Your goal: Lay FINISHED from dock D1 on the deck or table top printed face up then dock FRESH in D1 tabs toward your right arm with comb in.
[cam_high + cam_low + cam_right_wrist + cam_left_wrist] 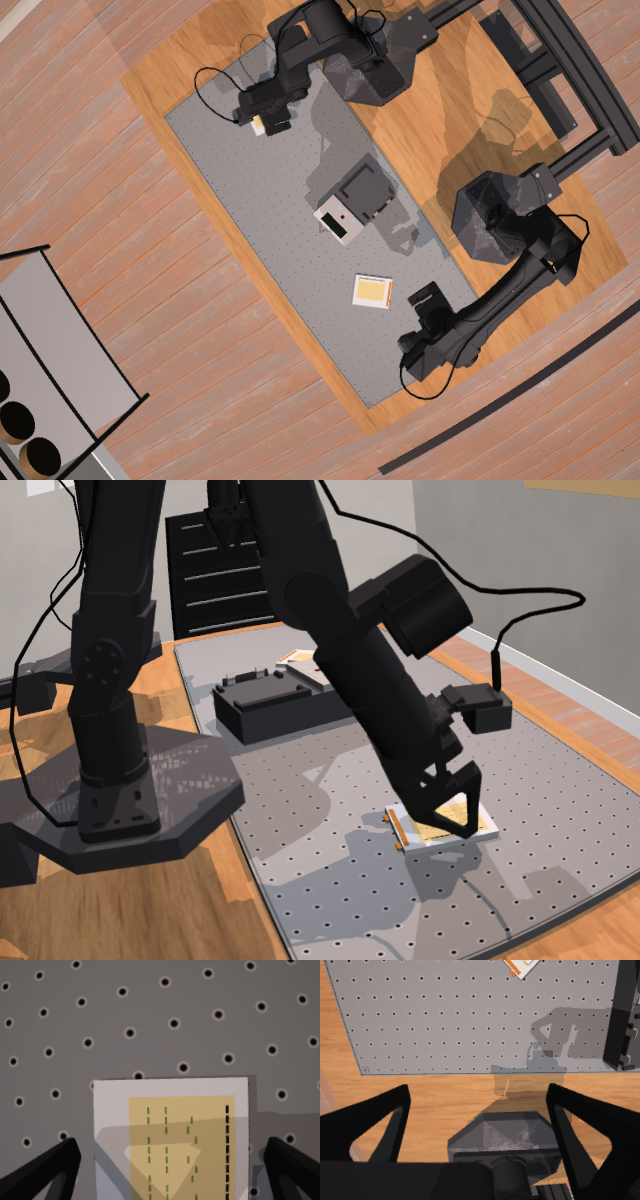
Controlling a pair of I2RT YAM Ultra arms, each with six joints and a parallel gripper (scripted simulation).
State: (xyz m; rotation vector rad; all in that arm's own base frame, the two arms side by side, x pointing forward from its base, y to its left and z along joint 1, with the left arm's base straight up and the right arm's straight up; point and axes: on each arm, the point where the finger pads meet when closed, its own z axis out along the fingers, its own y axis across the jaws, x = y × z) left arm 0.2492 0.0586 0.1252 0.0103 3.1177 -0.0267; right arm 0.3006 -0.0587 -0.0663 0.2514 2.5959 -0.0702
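Right gripper wide, FINISHED flat, print up
Back straight off before swinging away, so neither finger drags it; left gripper also wide

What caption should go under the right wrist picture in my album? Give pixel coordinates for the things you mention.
White, yellow-windowed cassette (257,127) (415,833) (175,1110) with green and black dashes, lying on the gray holey deck (289,248) (547,770) (447,1021) (195,997).

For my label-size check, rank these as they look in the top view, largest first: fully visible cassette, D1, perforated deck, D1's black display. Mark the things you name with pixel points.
1. Perforated deck (248,171) (351,769) (462,1005) (100,975)
2. D1 (368,191) (289,722) (617,1020)
3. Fully visible cassette (371,290) (299,656) (522,969)
4. Black display (333,225)
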